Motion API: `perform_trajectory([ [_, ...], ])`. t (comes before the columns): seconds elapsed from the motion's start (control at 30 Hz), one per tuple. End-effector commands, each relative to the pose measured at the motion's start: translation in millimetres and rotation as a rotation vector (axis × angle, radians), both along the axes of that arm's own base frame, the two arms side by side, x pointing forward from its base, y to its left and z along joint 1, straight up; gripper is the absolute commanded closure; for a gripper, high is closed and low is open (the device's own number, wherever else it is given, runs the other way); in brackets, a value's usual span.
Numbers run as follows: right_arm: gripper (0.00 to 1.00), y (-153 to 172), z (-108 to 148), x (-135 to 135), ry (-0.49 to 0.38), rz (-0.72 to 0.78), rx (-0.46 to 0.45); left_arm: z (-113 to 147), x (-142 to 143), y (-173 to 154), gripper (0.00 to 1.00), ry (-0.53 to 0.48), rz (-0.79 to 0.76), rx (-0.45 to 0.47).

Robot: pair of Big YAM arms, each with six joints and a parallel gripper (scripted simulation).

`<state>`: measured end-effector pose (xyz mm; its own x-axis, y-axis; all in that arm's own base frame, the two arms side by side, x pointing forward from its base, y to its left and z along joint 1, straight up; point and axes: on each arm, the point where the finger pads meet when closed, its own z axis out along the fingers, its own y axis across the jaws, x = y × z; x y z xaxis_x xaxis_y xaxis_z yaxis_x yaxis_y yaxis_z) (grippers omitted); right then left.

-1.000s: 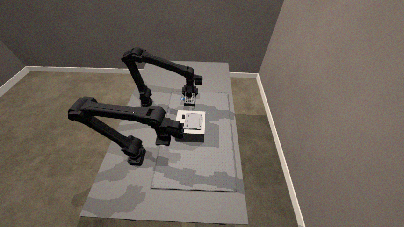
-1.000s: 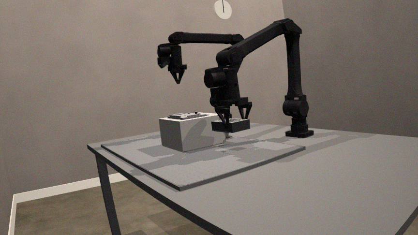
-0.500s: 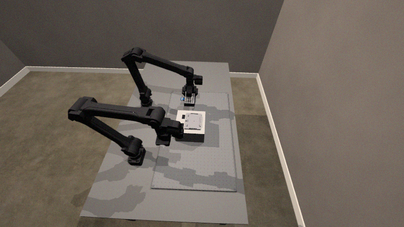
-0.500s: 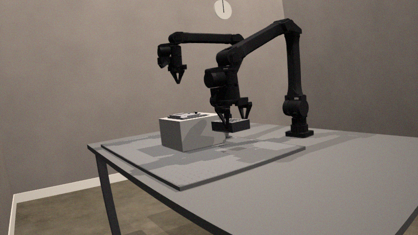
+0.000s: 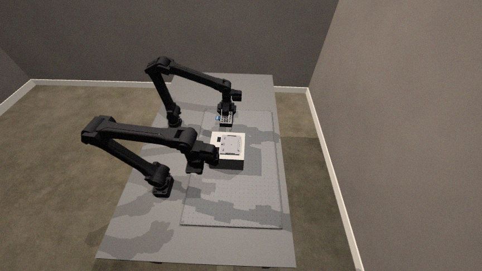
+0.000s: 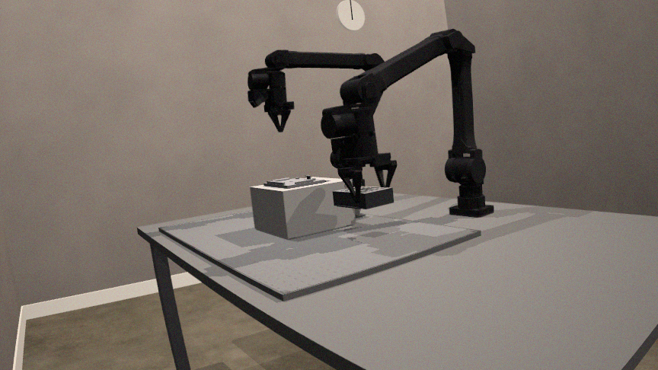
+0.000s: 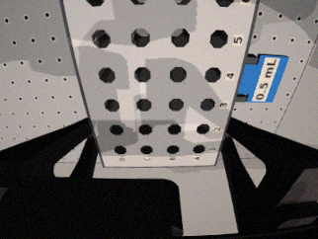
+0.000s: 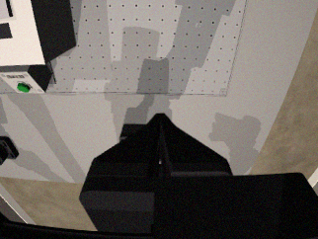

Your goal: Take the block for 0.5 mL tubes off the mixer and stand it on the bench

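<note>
Black fingers of our left gripper [image 5: 226, 112] [image 6: 370, 186] [image 7: 159, 133], spread wide, clamp the 0.5 mL block [image 5: 226, 118] [image 6: 363, 197] [image 7: 160, 89] above the bench [image 5: 198, 246] [image 6: 483, 294], between the mixer [image 5: 227, 163] [image 6: 269, 209] [image 8: 20, 39] and the tabletop's far short edge in the top view. Our right gripper [image 6: 280, 130] [image 8: 160, 120], fingers together, hangs nearer the long edge where both arms stand.

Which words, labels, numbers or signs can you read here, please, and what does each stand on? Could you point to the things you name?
"0.5 mL": blue tag [image 7: 271, 79] on the block [image 5: 226, 118] [image 6: 363, 199] [image 7: 160, 89].
"5", "4", "3", "2": beside the block's hole rows.
Too blurred: the nearest row and column marks; print above the green button [image 8: 23, 87].
</note>
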<state>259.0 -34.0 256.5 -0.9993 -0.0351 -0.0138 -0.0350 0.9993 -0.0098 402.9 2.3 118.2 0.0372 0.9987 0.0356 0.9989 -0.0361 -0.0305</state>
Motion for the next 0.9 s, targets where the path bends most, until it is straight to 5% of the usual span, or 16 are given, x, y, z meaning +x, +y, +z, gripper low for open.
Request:
perform_trajectory([
  [0.0,1.0,-1,0,4,-0.006,0.01,0.001,41,31,-2,1.0,-0.108,-0.011,-0.008],
  [0.3,1.0,-1,0,4,-0.004,0.01,0.001,41,31,-2,1.0,-0.109,-0.013,-0.009],
  [0.87,1.0,0,0,3,-0.001,0.01,0.002,-13,15,-3,1.0,-0.058,-0.013,-0.009],
])
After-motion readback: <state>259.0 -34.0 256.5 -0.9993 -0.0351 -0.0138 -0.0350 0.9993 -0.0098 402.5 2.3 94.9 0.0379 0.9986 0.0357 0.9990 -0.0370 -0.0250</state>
